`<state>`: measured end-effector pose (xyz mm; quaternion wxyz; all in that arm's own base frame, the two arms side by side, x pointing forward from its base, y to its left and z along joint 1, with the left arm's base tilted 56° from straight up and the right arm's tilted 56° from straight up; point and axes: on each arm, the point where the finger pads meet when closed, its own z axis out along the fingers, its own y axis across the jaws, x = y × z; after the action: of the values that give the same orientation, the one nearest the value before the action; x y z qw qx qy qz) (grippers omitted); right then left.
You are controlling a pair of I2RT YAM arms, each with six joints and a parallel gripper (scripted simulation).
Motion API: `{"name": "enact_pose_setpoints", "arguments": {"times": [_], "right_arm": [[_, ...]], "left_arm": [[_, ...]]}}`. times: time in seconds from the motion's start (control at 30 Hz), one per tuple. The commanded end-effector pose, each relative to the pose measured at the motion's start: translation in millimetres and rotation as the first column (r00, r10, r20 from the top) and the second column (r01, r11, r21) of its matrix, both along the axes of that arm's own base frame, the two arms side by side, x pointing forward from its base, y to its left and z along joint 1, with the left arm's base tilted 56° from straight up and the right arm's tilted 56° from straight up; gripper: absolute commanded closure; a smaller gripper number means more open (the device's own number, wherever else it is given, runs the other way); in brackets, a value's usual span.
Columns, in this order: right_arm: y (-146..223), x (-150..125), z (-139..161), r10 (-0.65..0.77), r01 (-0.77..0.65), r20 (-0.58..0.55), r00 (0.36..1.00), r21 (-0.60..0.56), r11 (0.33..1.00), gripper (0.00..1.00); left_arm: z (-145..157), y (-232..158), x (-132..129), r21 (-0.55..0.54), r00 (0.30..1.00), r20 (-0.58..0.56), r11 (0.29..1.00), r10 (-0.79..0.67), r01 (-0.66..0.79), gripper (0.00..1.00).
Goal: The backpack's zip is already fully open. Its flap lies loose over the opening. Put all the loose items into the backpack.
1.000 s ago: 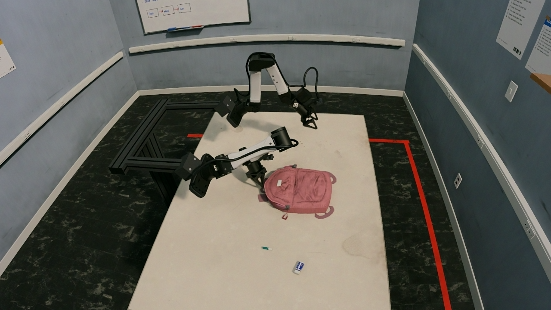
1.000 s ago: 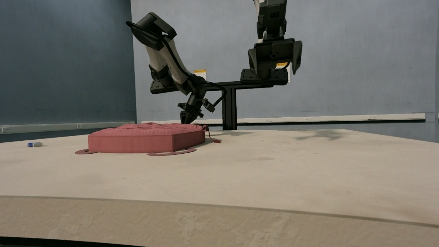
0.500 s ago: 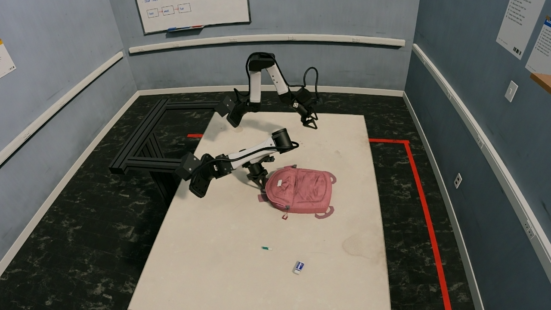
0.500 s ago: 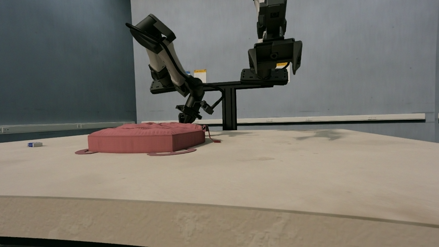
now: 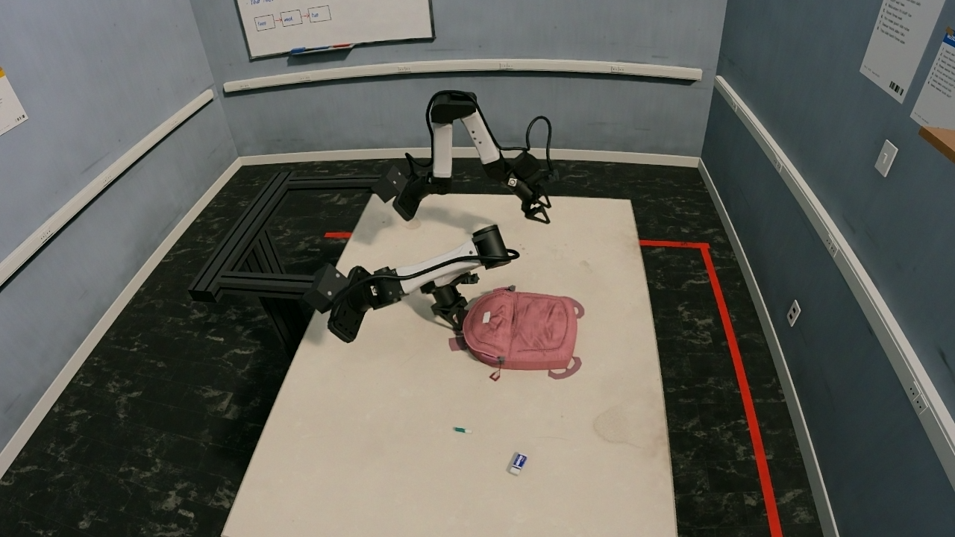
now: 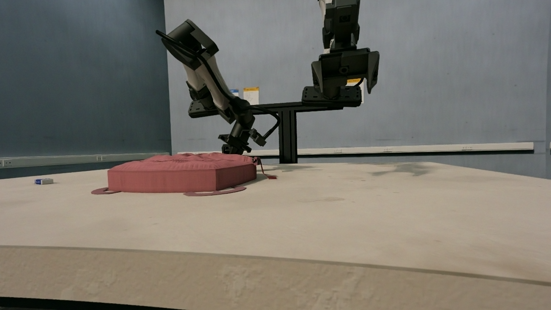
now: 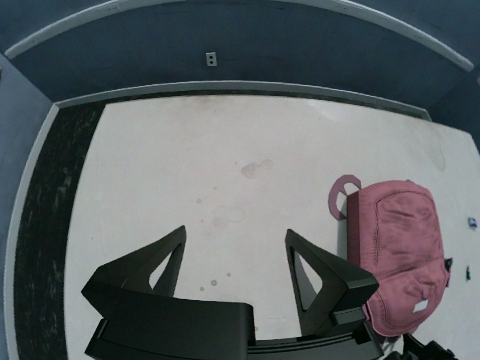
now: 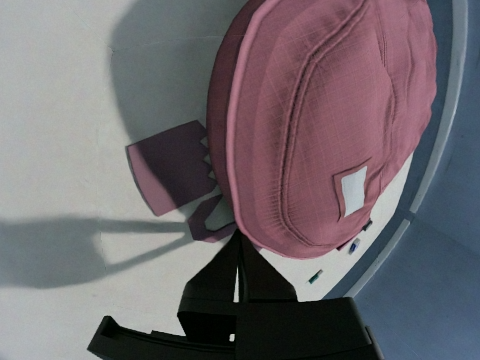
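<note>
At the right gripper [image 5: 459, 324] [image 6: 232, 149] [image 8: 239, 234], shut: rounded end of the pink backpack [image 5: 534, 327] [image 6: 173, 178] [image 7: 405, 225] [image 8: 320, 110], lying on the pale table [image 5: 374, 467] [image 6: 346, 231] [image 7: 150, 150] [image 8: 50, 100], contact impossible to tell. Well apart from the open left gripper [image 5: 539, 213] [image 6: 344, 89] [image 7: 236, 229], beyond the right one: small green-and-white stick [image 5: 461, 429] [image 7: 468, 273] [image 8: 315, 276]. Farther still from both grippers: blue-and-white eraser [image 5: 517, 463] [image 6: 44, 181] [image 7: 472, 223] [image 8: 354, 246], also outside the backpack.

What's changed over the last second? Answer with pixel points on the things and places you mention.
The right claw [image 5: 460, 327] [image 6: 232, 149] [image 8: 239, 234] moved slightly away from the rack, its arm's elbow lower; the top of the backpack [image 5: 490, 333] [image 6: 173, 179] [image 7: 406, 298] [image 8: 310, 150] shifted slightly that way too. Nothing visibly grasped or released. Left arm, blue-and-white block [image 5: 517, 463] [image 6: 44, 181] [image 7: 472, 223] [image 8: 354, 246] and green stick [image 5: 461, 429] [image 7: 468, 273] [image 8: 315, 276]: unchanged.
</note>
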<state>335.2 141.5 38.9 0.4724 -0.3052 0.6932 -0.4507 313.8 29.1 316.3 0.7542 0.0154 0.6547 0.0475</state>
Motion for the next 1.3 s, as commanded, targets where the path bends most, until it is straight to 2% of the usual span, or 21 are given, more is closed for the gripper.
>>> {"name": "enact_pose_setpoints", "arguments": {"times": [0.0,0.6,1.27], "right_arm": [[1,8,10,0.0,-0.002,0.038,0.999,0.036,0.999,1.0],[-2,16,18,-0.001,-0.002,0.052,0.999,0.05,0.999,1.0],[2,-5,24,0.008,-0.009,0.042,0.999,0.042,0.999,1.0]], "left_arm": [[7,0,-2,0.003,1.0,0.02,1.0,0.001,-0.001,0.1],[7,0,-2,0.003,1.0,0.02,1.0,0.001,-0.001,0.1],[7,0,-2,0.003,1.0,0.02,1.0,0.001,-0.001,0.1]]}}
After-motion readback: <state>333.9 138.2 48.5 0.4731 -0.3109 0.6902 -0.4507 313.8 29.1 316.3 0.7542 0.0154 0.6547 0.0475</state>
